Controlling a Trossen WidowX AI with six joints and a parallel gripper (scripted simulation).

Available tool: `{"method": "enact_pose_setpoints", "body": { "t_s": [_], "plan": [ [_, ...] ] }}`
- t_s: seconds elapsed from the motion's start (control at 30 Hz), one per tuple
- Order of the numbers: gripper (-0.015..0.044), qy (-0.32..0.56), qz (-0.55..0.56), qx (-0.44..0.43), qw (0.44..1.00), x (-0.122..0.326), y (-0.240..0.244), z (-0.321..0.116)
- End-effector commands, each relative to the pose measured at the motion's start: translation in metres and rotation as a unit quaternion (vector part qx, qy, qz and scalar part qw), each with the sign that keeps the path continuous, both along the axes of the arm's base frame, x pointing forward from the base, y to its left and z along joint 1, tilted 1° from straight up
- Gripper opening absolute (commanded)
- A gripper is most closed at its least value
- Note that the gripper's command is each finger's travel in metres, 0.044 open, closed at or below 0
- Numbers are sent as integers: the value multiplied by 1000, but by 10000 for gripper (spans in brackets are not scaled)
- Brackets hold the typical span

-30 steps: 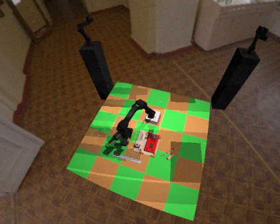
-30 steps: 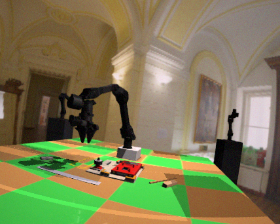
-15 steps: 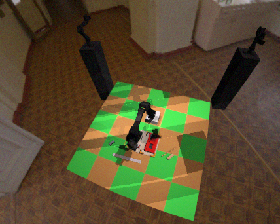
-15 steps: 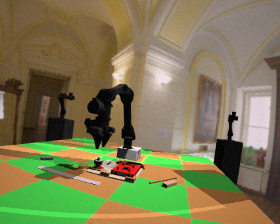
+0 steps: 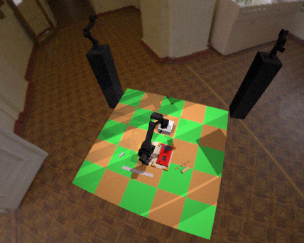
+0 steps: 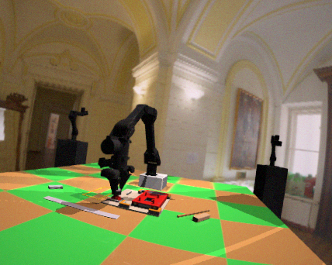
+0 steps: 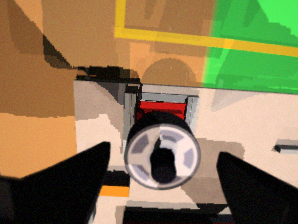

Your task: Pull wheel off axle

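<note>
The wheel (image 7: pixel 188 157), a dark tyre with a pale spoked face, sits on the black upright axle (image 7: pixel 163 173), whose top shows in its middle. It is mounted on a pale board (image 7: pixel 95 97). My gripper (image 7: pixel 164 154) (image 6: pixel 119 190) points down and is open, with one finger on each side of the wheel and a gap on both sides in the wrist view. The exterior view shows the fingertips low at the board's end, largely hiding the wheel. The marked area (image 7: pixel 165 39) is a yellow outline on the table just beyond the board's edge.
A red block (image 5: pixel 165 154) (image 6: pixel 150 197) stands on the same board. A long grey strip (image 5: pixel 137 171) (image 6: pixel 81 208), a small grey block (image 5: pixel 121 155) (image 6: pixel 55 187), a wooden block (image 5: pixel 185 170) (image 6: pixel 202 216) and a thin stick (image 6: pixel 192 213) lie around it.
</note>
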State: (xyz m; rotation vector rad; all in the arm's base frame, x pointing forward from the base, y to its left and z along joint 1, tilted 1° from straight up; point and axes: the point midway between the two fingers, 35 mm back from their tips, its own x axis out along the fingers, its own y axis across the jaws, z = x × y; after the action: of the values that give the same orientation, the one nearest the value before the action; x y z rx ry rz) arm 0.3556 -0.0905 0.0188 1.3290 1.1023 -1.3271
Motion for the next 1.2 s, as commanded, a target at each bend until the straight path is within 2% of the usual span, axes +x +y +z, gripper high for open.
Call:
{"method": "enact_pose_setpoints", "body": {
  "t_s": [0.0,0.07,0.5,0.7,1.17],
  "plan": [
    [300,-6,1,-3,1000,0,-1,-6],
    [247,1,0,0,1000,-1,0,-3],
    [161,1,0,0,1000,-1,0,-3],
    [3,1,0,0,1000,-1,0,-2],
    [0,0,0,0,1000,-1,0,3]
  ]
}}
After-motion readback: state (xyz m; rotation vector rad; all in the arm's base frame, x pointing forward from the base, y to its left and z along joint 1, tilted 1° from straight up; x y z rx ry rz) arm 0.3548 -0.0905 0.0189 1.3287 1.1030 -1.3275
